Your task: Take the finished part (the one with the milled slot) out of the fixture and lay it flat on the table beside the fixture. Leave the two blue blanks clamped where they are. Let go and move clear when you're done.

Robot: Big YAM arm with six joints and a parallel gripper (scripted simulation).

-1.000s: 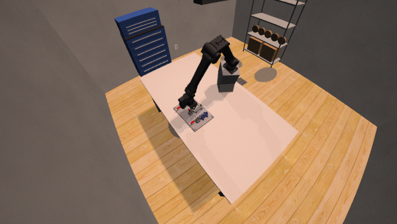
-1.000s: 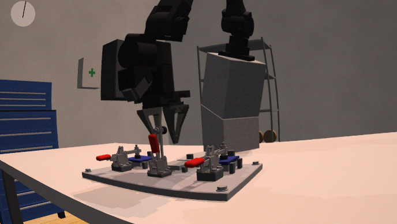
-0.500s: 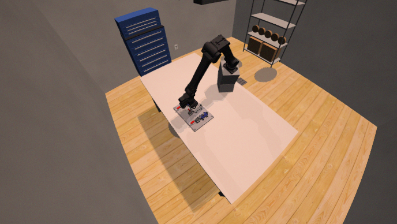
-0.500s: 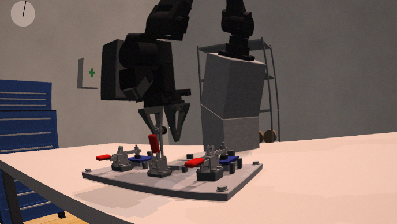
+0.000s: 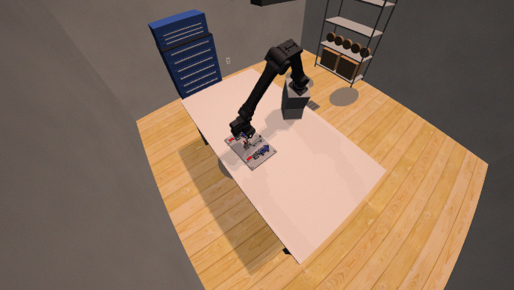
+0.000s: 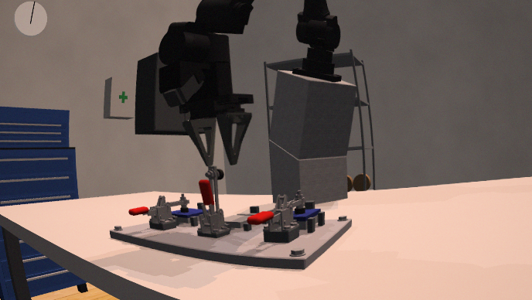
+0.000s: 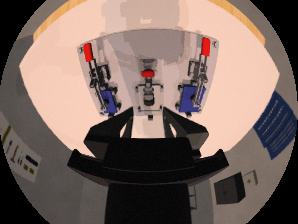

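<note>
- In the exterior view, nearest you, find the grey fixture plate lying flat on the table, with bolt heads at its corners.
- Three toggle clamps stand in a row on the plate. The outer two have their red handles lying low; each presses down on a blue blank.
- The middle clamp stands open: its red handle points up and its arm is raised.
- Locate the finished part in the middle station, just behind the open clamp. It reads as a flat, pale grey block lying level in its seat between dark stops. In the wrist view the part shows a dark mark on its top face; you cannot tell the slot's shape at this size.
- The gripper hangs above the middle station, fingers pointing down. The fingers stand partly apart, about half their range, with nothing between them.
- One fingertip sits just at the top of the raised clamp arm; you cannot tell whether they touch.
- Farther back stand the arm's grey pedestal, a wire shelf and a blue drawer cabinet.
</note>
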